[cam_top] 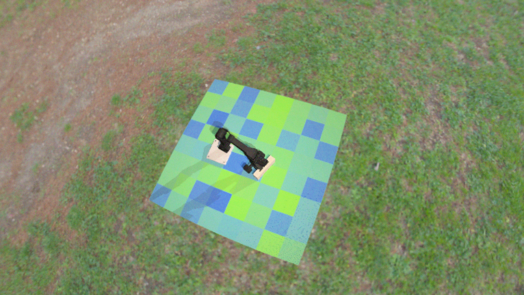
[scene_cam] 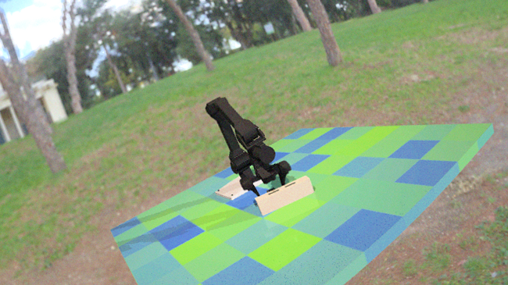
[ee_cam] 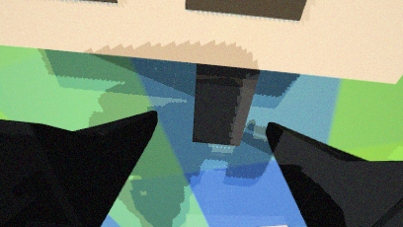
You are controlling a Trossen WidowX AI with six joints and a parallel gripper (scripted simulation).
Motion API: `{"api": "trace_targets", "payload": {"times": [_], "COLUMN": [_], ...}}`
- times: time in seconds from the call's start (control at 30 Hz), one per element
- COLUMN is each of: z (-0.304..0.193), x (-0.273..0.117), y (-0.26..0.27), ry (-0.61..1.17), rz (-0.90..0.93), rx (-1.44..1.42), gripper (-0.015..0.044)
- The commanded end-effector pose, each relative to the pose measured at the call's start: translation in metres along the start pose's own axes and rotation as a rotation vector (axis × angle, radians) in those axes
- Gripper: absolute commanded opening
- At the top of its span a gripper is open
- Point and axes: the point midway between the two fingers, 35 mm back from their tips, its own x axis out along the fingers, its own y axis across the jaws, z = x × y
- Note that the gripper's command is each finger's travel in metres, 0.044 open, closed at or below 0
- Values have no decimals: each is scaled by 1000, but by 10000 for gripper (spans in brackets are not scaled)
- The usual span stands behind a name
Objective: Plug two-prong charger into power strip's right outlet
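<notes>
The pale, block-shaped power strip [cam_top: 260,175] [scene_cam: 285,198] [ee_cam: 148,31] stands on the tiled top. Two dark slots show along its upper face; the one on the right in the wrist view [ee_cam: 246,9] is cut by the frame's top edge. A dark block, apparently the charger [ee_cam: 215,106], sits low against the strip's near side in the wrist view. Its prongs cannot be made out. My gripper [scene_cam: 271,186] [ee_cam: 211,121] is open and holds nothing. Its fingertips stand apart on either side of the dark block in the wrist view, nearer the camera. The arm hides the block in the top view.
The tiled top [cam_top: 271,221] [scene_cam: 286,249] in blues and greens bears everything. My arm's pale base plate [cam_top: 217,154] [scene_cam: 232,189] lies behind the strip in the exterior view. The arm arches from it over to the strip. Shadows fall across the tiles.
</notes>
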Motion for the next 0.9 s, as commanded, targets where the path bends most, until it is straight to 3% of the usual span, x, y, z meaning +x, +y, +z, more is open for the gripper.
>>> {"api": "trace_targets", "payload": {"times": [0.0, 0.87], "z": [-7, -39], "x": [1, 4], "y": [-1, 0], "ry": [4, 6], "rz": [-5, -5], "rx": [3, 3], "gripper": [440, 440]}}
